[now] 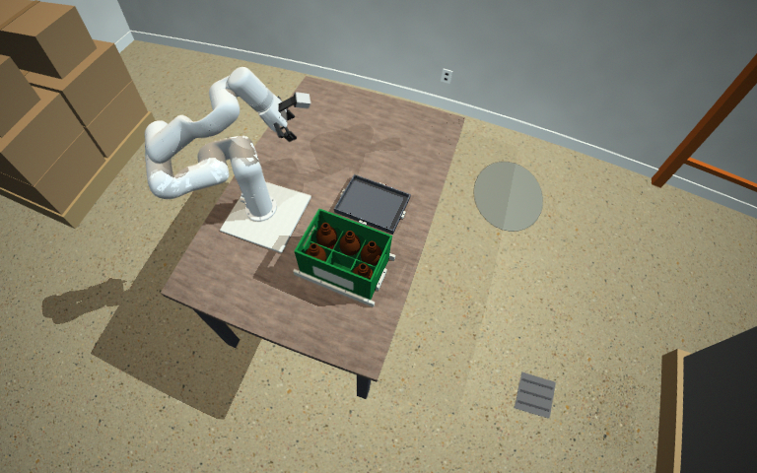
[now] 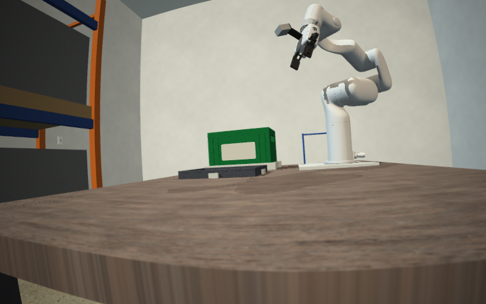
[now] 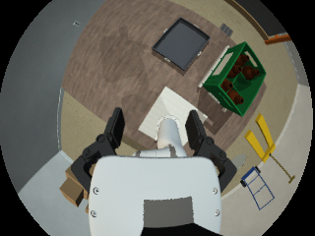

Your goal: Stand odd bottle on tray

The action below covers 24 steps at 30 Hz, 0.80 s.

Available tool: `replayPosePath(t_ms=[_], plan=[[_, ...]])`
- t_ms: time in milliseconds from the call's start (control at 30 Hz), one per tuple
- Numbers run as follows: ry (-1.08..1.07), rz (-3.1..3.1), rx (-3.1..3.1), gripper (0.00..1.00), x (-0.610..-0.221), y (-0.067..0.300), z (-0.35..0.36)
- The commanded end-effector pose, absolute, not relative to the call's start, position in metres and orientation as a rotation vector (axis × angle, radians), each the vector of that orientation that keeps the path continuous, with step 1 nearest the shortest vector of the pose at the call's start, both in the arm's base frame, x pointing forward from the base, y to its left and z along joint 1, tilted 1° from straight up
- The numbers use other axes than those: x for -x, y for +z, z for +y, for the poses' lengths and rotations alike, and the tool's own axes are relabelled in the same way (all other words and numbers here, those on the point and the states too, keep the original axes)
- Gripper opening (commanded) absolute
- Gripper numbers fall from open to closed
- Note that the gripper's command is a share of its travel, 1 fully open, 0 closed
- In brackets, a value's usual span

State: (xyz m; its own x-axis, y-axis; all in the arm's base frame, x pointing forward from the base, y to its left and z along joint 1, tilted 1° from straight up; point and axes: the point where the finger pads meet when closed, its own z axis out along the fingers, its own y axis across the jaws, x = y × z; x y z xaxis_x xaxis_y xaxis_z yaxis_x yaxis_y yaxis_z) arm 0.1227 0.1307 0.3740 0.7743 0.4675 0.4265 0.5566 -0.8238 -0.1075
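Observation:
My gripper [image 1: 290,125] [image 2: 301,57] [image 3: 156,116] is open and empty, high above the table and well away from crate and tray. The green crate [image 1: 363,286] [image 2: 242,136] [image 3: 221,95] stands level with five brown bottles in it. Three bottles, left [image 1: 325,236], middle [image 1: 350,243] and right [image 1: 371,253], stand in the row nearer the tray. Two more, left [image 1: 315,252] and right [image 1: 363,271], stand in the other row; its middle compartment is empty. Which neck differs cannot be told. The dark tray [image 1: 374,203] [image 2: 193,175] [image 3: 181,44] lies flat and empty beside the crate.
The white base plate [image 1: 290,217] [image 2: 340,166] under the arm lies beside the crate and tray. Pale strips [image 1: 334,288] edge the crate's foot, and small pale blocks [image 2: 213,175] touch the tray's sides. All stand on the wooden table [image 1: 240,301] [image 2: 250,221].

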Motion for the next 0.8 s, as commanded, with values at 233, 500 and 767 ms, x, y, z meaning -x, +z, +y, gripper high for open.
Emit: replayPosePath(t_ms=[233, 500, 767], plan=[[-0.573, -0.802, 2.739, 1.0, -0.123, 0.375, 0.131], [-0.573, -0.802, 2.739, 1.0, -0.123, 0.375, 0.131], [-0.54, -0.652, 2.821, 1.0, -0.149, 0.378, 0.131]])
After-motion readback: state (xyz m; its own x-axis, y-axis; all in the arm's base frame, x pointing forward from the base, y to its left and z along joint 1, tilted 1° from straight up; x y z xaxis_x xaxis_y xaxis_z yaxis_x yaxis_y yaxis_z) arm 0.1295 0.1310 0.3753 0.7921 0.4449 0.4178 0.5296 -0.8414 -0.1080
